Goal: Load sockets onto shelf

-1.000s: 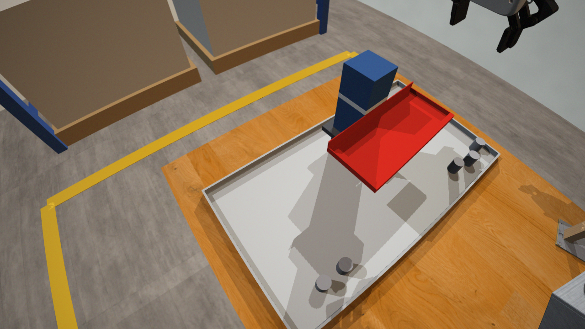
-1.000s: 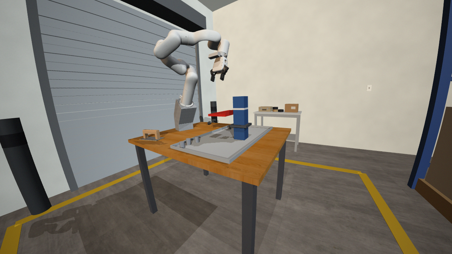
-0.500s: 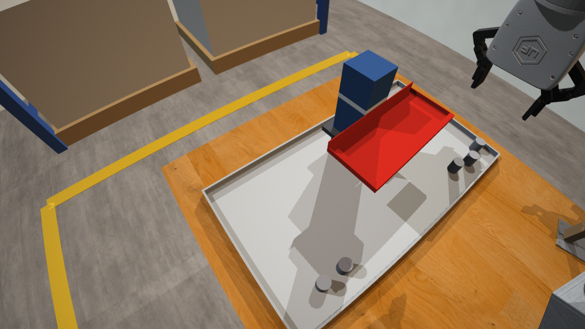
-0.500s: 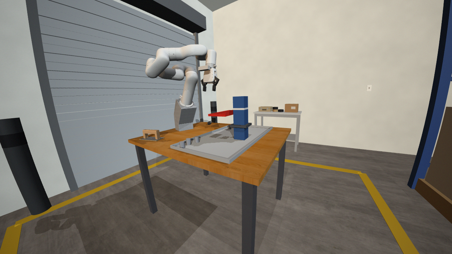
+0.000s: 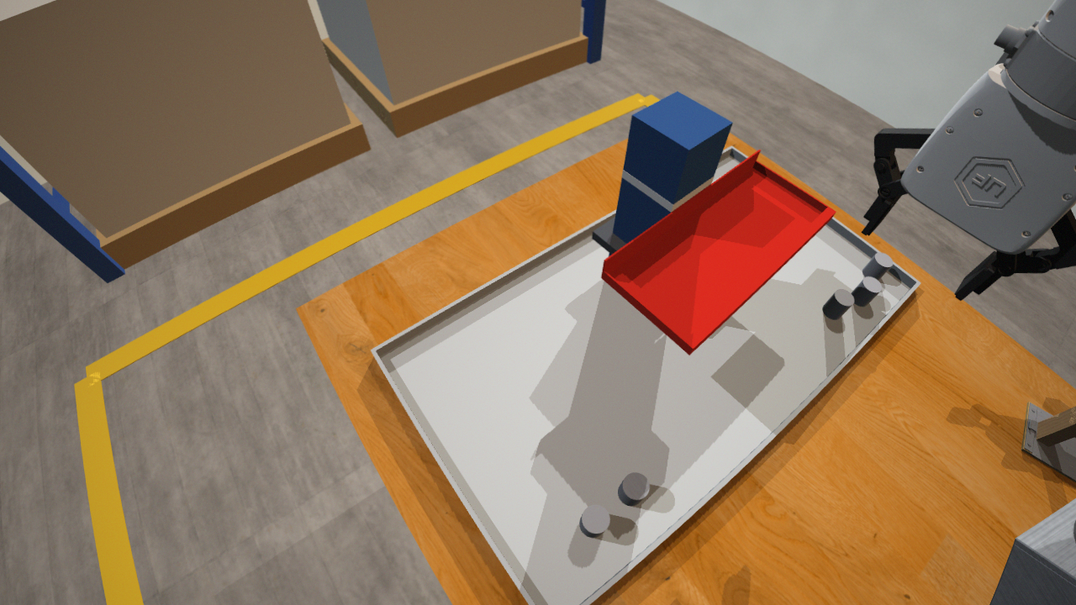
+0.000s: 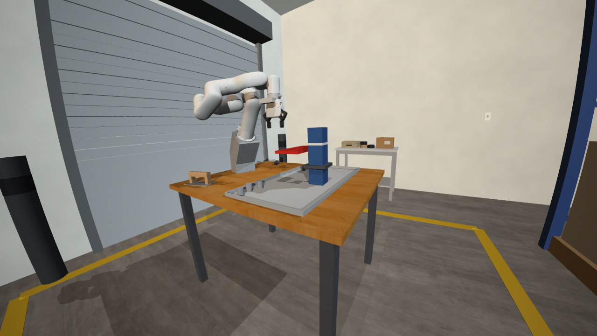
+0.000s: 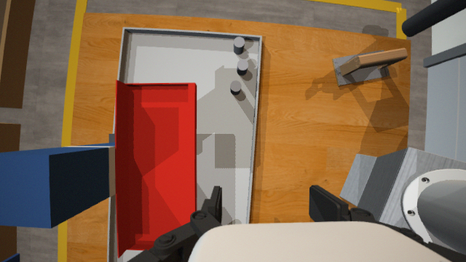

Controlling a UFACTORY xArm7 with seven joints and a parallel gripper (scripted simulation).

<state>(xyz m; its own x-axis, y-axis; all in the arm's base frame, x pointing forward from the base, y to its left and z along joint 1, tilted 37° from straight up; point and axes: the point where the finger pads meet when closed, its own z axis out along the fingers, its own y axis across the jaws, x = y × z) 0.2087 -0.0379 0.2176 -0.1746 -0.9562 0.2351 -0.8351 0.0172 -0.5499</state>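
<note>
Presumably to reach a socket without nudging the magnet-held red shelf [image 5: 714,255] [image 6: 292,150] [image 7: 167,145], the fingers [image 5: 921,252] [image 6: 275,124] hang spread and unladen beside it, with all five sockets below them, on the tray [image 5: 481,376] [image 6: 292,200] [image 7: 175,65].

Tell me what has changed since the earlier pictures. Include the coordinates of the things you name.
The hand [image 5: 915,263] [image 6: 275,126] [image 7: 266,201] has come down toward table height and swung from a tilt to pointing roughly straight down. It is open; nothing was taken hold of or let go. The red shelf [image 5: 722,270] [image 6: 292,150] [image 7: 171,145], the blue post [image 5: 677,120] [image 6: 318,156] [image 7: 25,189] and the five sockets [image 5: 633,489] [image 6: 260,184] [image 7: 239,45] stayed put.
</note>
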